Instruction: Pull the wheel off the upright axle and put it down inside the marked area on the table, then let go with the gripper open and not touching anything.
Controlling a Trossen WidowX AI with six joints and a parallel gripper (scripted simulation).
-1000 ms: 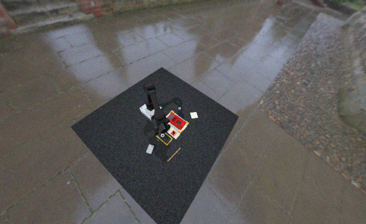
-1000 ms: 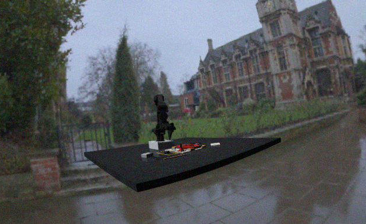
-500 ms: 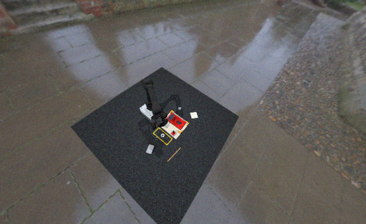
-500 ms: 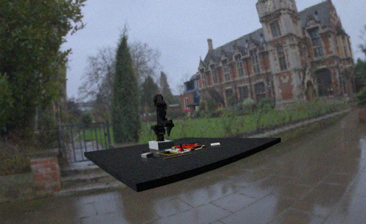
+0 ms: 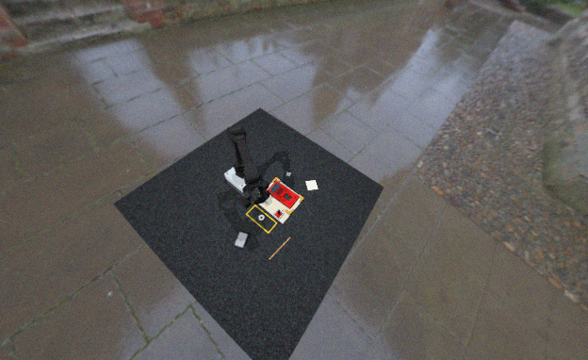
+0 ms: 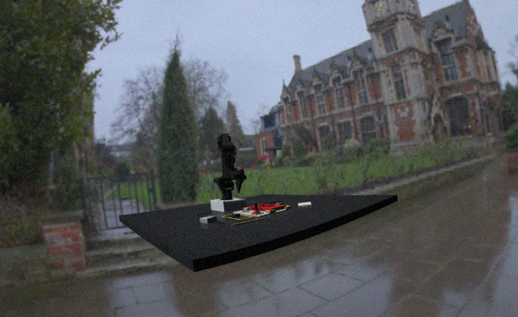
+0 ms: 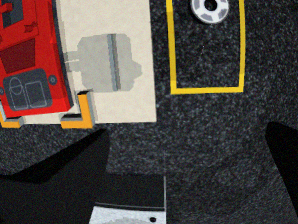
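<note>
The wheel (image 5: 259, 217) (image 7: 221, 7), a light grey ring with a dark hole, lies flat on the table inside the yellow outline of the marked area (image 5: 257, 223) (image 7: 207, 90). The wrist view cuts off its top edge. The upright black axle (image 6: 256, 206) stands bare on its red base (image 5: 277, 215) near a corner of the cream board (image 5: 273, 207) (image 7: 140, 60). My gripper (image 7: 192, 134) is open and empty, with its fingers wide apart. It hangs above the table between the arm's base and the marked area, clear of the wheel. In the wrist view the wheel is well beyond the fingertips.
A red model part (image 5: 283, 190) (image 7: 19, 60) lies on the board between orange corner brackets. A grey box (image 5: 241, 239) (image 6: 207, 219), a thin wooden stick (image 5: 280, 249), a white square piece (image 5: 311, 185) (image 6: 305, 204) and a small pale cube (image 5: 288, 174) lie around it. The white arm base (image 5: 231, 178) (image 6: 222, 205) stands behind.
</note>
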